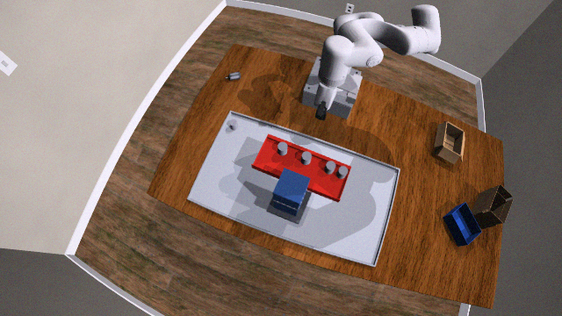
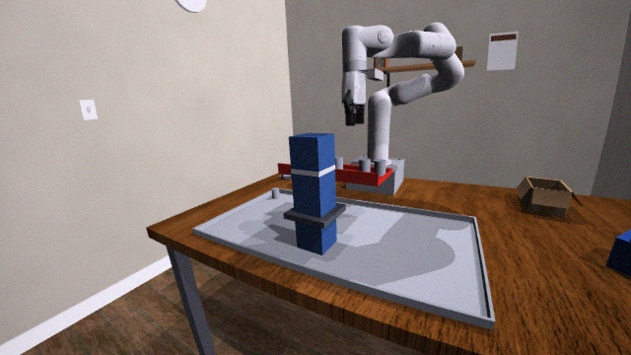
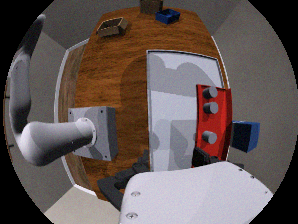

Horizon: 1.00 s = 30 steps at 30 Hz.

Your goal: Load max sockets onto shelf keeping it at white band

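Note:
The red shelf (image 1: 325, 185) (image 2: 359, 177) (image 3: 223, 122) is on the blue post (image 1: 291, 184) (image 2: 307, 194) (image 3: 245, 136), about level with the white band (image 2: 306, 173). Several grey sockets stand inside its rim: one socket (image 1: 282, 148) near the left end, one socket (image 1: 306, 158) near the middle and two close together at the right end. Another socket (image 1: 232, 125) (image 2: 275, 193) stands in the far left corner of the grey tray (image 1: 351, 239) (image 2: 419, 286). My gripper (image 1: 321, 111) (image 2: 354, 121) is open, high up behind the shelf, away from every socket.
A dark collar (image 2: 335, 216) surrounds the post below the shelf. A cardboard box (image 1: 448, 154) (image 2: 544, 206), a brown box (image 1: 485, 211) and a blue bin (image 1: 454, 229) stand at the right. A small grey metal object (image 1: 234, 76) lies at the back left.

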### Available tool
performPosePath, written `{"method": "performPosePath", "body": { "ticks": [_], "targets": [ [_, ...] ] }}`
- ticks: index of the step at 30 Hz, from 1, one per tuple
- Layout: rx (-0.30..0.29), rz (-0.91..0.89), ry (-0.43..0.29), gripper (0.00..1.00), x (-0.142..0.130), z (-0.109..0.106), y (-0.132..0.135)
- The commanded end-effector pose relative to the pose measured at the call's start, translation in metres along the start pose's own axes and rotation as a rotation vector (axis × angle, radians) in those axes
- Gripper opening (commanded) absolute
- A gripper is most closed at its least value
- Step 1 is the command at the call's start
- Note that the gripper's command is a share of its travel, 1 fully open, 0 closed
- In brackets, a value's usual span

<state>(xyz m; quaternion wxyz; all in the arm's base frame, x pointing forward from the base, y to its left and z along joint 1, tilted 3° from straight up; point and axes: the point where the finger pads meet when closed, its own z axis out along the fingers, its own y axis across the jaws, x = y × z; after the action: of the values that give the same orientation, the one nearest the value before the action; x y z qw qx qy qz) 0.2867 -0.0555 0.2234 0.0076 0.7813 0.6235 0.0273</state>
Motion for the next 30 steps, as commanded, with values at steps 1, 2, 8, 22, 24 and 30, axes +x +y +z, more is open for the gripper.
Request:
{"method": "performPosePath", "body": {
  "ticks": [1, 2, 8, 22, 24, 30],
  "targets": [
    [0.014, 0.012, -0.006, 0.61, -0.016, 0.001, 0.003],
    [0.026, 0.020, -0.011, 0.61, -0.029, 0.003, 0.005],
    [0.095, 0.050, -0.021, 0.61, -0.121, 0.015, 0.008],
    [0.089, 0.028, 0.005, 0.61, -0.262, 0.038, -0.010],
    [0.070, 0.020, 0.007, 0.61, -0.285, 0.041, -0.015],
    [0.017, 0.004, 0.004, 0.61, -0.333, 0.047, -0.028]
  ]
}}
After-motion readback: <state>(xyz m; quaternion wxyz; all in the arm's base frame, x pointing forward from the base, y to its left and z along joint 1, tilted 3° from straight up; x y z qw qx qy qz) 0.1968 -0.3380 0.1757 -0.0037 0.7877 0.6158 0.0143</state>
